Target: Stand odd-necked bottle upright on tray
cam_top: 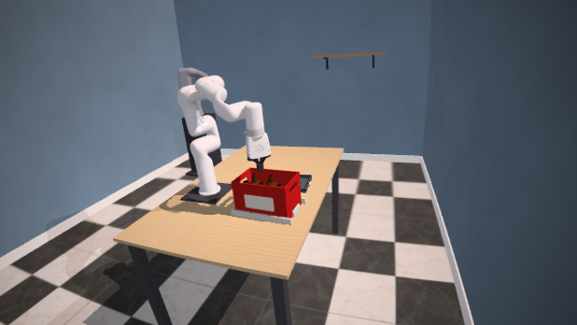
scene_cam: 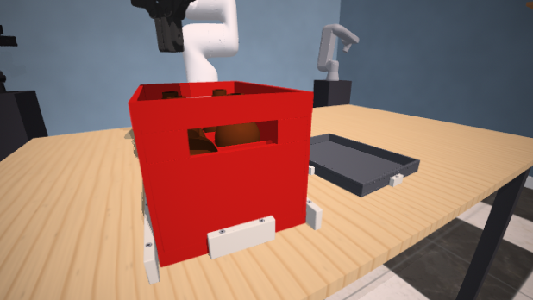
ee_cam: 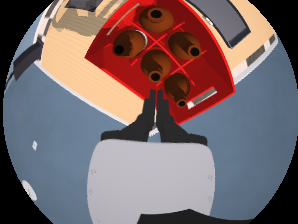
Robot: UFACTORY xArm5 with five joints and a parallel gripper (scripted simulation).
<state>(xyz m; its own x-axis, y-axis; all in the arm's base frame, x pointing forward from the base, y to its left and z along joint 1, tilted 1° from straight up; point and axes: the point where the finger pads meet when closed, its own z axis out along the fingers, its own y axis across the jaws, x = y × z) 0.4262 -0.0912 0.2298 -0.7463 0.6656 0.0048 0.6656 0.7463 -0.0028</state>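
5 brown bottles (cam_top: 271,180) (scene_cam: 237,134) (ee_cam: 155,65) in a red crate (cam_top: 285,200) (scene_cam: 233,185) (ee_cam: 220,75), dark shallow tray (cam_top: 305,183) (scene_cam: 358,161) (ee_cam: 220,20) nearby, pincer (cam_top: 260,170) (scene_cam: 171,51) (ee_cam: 156,97) closed, gripping nothing

From my end I see the red crate (scene_cam: 228,181) on the wooden table (scene_cam: 86,207), bottle mouths (scene_cam: 219,92) near its rim. White blocks (scene_cam: 241,237) sit around its foot. My gripper (scene_cam: 170,49), fingers together and holding nothing, hangs above the crate. Just beside it the dark tray (scene_cam: 360,159) lies flat, without a bottle.
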